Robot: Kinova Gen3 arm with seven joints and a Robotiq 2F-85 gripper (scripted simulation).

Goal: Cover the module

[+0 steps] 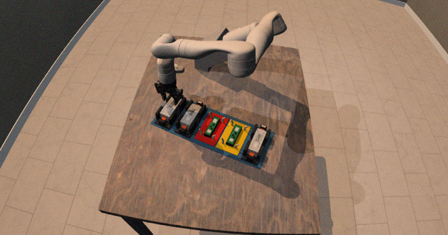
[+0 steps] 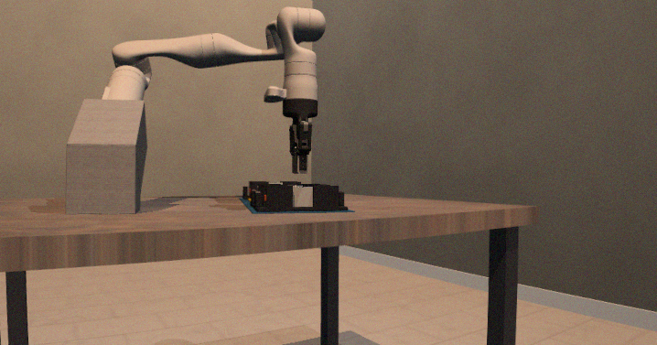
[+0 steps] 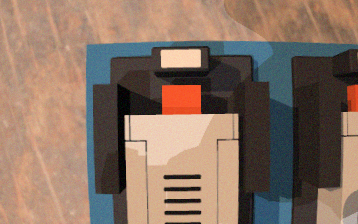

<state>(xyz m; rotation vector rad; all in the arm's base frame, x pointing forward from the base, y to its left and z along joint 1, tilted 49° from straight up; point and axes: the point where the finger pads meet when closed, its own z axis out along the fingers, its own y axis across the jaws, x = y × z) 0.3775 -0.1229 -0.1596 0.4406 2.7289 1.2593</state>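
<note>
Gripper [image 1: 173, 99] [image 2: 298, 173] of my arm points straight down above the cover at the far left of the top view, its fingers well parted and nothing between them. The exterior view shows a gap under the fingertips, so I judge that I am lined up over this cover but not gripping it.

That left cover [image 1: 169, 109] [image 3: 181, 165] is pale, with dark slots and an orange tab at one end, and sits in a black holder [image 3: 256, 150] whose side walls keep it upright and straight. A middle cover [image 1: 189, 116] [image 3: 352, 160] rests likewise beside it. A right cover [image 1: 258, 140] stands in its holder just past the yellow plate [image 1: 235, 152].

On the yellow plate lies the green module [image 1: 233, 134], uncovered, with small posts around it, probably to guide a cover down. A red plate [image 1: 208, 139] with a similar module separates it from the middle cover.

Which cover fits, I cannot tell by eye; their widths look close. Parted fingers suit a descent astride the thin walls, and a light squeeze should follow, lest they dent.
</note>
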